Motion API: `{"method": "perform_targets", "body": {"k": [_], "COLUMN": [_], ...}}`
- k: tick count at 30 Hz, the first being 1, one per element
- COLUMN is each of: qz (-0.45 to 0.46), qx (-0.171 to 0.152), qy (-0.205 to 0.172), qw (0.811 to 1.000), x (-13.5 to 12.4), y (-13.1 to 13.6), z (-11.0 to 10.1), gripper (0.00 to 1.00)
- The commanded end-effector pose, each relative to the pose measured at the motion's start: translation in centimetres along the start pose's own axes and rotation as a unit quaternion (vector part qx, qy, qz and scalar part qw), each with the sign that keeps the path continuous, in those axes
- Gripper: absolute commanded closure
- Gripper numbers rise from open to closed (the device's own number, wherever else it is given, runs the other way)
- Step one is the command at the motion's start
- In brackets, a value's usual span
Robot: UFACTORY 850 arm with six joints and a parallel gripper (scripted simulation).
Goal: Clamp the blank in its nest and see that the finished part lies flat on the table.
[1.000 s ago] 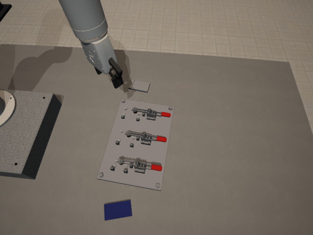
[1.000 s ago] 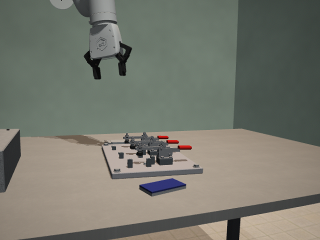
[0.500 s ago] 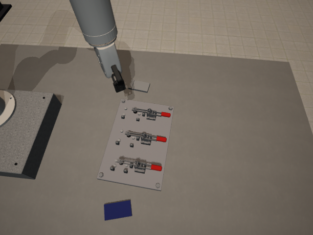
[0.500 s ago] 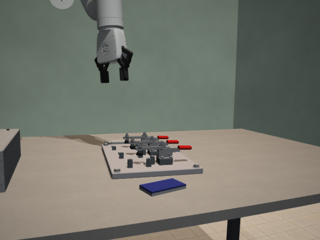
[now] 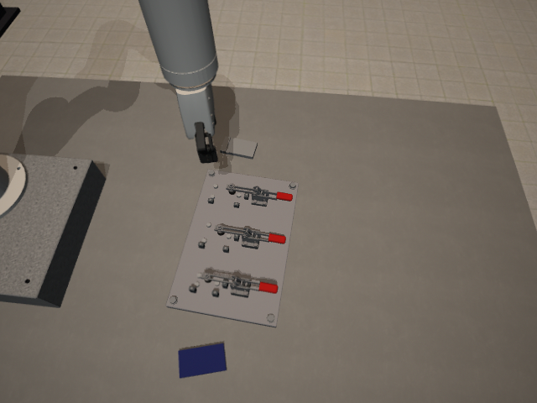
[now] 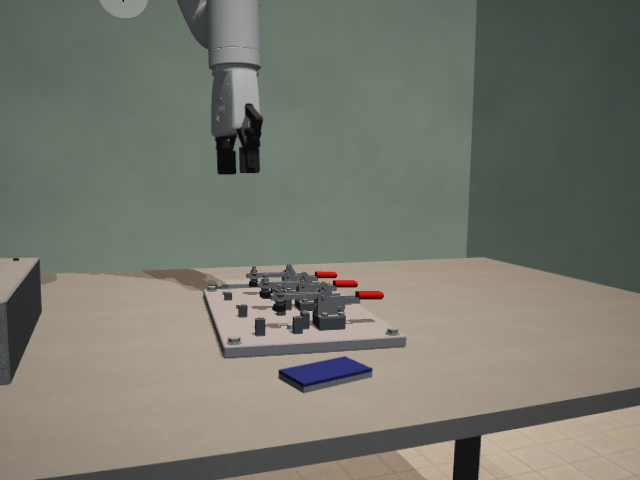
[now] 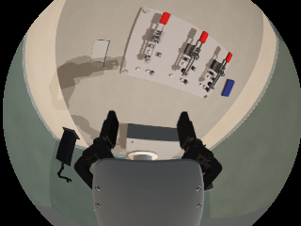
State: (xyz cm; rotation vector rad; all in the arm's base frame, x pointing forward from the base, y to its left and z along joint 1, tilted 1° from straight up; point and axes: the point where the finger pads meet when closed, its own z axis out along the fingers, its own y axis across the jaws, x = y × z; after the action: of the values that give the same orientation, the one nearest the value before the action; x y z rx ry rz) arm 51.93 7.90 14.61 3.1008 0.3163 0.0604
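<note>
Table (image 6: 516, 330) w/ fixture plate (image 6: 310, 345); arm vertical, hand (image 6: 238, 161) high above, pointing down, fingers wide, empty.

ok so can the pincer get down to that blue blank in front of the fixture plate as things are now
Probably yes. The blue blank lies flat on the table by itself, with nothing on or against it. The pincer is open, empty and high above the plate's far end, so it must cross over the fixture plate first.
</note>
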Motion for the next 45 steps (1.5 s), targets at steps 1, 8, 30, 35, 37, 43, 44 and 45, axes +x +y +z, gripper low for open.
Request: {"method": "perform_targets", "body": {"k": [1, 8, 30, 35, 37, 43, 44, 45], "qz": [0.059, 0.137, 0.143, 0.143, 0.143, 0.143, 0.143, 0.143], "qx": [0.006, 0.014, 0.015, 0.015, 0.015, 0.015, 0.015, 0.015], "qy": [-0.005, -0.013, -0.014, -0.014, -0.014, -0.014, -0.014, -0.014], "qw": [0.998, 0.990, 0.990, 0.990, 0.990, 0.990, 0.990, 0.990], "x": [0.65, 1.39, 1.45, 1.45, 1.45, 1.45, 1.45, 1.45], "y": [-0.08, -0.21, -0.22, -0.22, -0.22, -0.22, -0.22, -0.22], "z": [0.52, 1.32, 1.38, 1.38, 1.38, 1.38, 1.38, 1.38], "gripper": [0.00, 0.00, 0.53, 0.53, 0.53, 0.53, 0.53, 0.53]}}
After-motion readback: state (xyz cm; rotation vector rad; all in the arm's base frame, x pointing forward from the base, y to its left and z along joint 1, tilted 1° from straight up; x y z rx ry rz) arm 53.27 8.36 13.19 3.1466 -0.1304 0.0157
